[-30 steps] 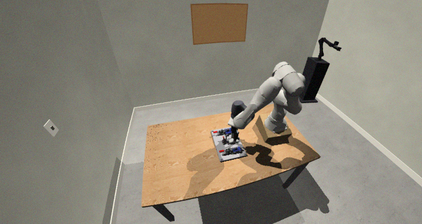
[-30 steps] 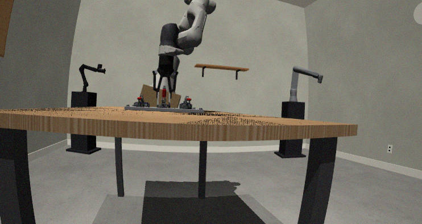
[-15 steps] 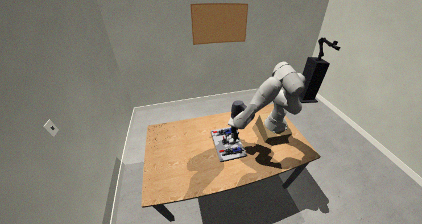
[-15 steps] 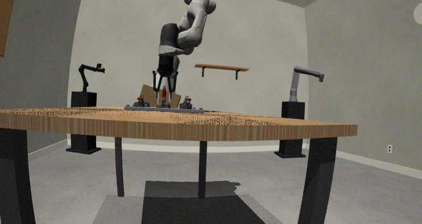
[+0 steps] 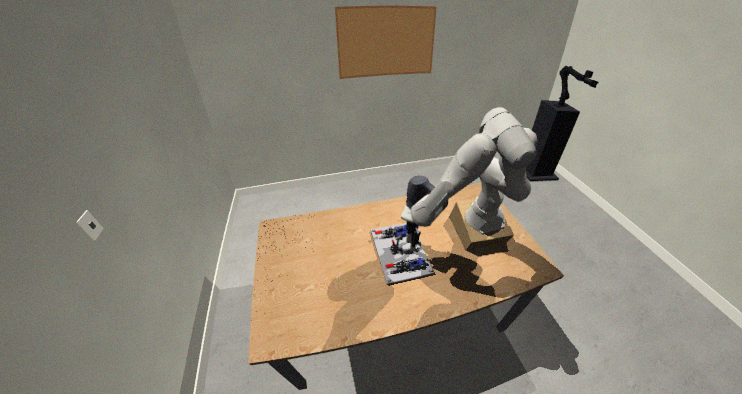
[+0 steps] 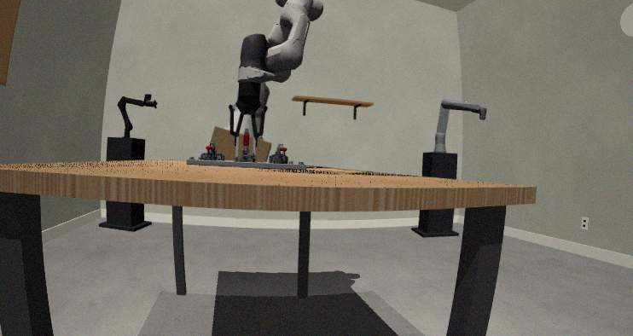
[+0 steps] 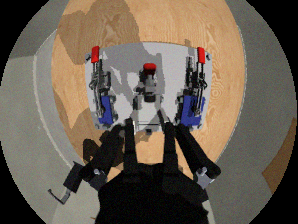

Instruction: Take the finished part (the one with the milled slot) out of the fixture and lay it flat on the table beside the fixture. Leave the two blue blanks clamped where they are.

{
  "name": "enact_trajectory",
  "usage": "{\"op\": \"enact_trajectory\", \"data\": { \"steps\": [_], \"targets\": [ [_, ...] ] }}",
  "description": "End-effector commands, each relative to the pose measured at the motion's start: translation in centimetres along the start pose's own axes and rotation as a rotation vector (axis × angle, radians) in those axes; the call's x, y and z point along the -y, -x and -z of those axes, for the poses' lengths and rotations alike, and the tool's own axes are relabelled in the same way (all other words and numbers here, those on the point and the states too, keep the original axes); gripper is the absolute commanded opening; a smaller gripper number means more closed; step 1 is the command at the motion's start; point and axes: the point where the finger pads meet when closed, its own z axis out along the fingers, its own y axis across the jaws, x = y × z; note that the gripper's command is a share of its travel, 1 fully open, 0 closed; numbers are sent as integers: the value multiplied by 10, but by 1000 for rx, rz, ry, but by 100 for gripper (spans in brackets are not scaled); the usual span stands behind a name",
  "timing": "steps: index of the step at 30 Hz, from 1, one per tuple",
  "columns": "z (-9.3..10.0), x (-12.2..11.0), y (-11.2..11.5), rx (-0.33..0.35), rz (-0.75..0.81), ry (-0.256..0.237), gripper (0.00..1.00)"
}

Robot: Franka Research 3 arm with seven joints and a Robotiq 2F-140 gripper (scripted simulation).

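We see the light wooden worktop (image 5: 311, 297) carrying a flat grey rectangular fixture plate (image 7: 166, 52), with the white seven-joint arm (image 5: 467, 162) bent down over the plate's middle station. Along the plate stand three clamp stations in a row. The two outer ones each hold a blue rectangular blank (image 7: 104, 111) (image 7: 189, 108) under a dark toggle clamp with a red handle tip (image 7: 96, 52), and both blanks sit flat on the plate, one on either side of the gripper.

The black two-finger gripper (image 7: 149, 119) points straight down and is closed partway, its fingers stopped against something between them: the pale grey finished part (image 7: 148, 91) at the middle station (its milled slot is too small for us to make out). That part lies directly under the gripper and between the fingertips, within the fixture's footprint, beside the middle clamp whose red handle (image 6: 246, 137) stands upright between the gripper's fingers in the exterior view. Whether the part touches the plate we cannot tell.
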Motion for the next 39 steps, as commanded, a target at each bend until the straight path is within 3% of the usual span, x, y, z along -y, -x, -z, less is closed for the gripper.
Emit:
{"op": "enact_trajectory", "data": {
  "steps": [1,39],
  "targets": [
    [4,-1,-1,-1,-6,3,0],
    [31,-1,-1,-1,-6,3,0]
  ]
}}
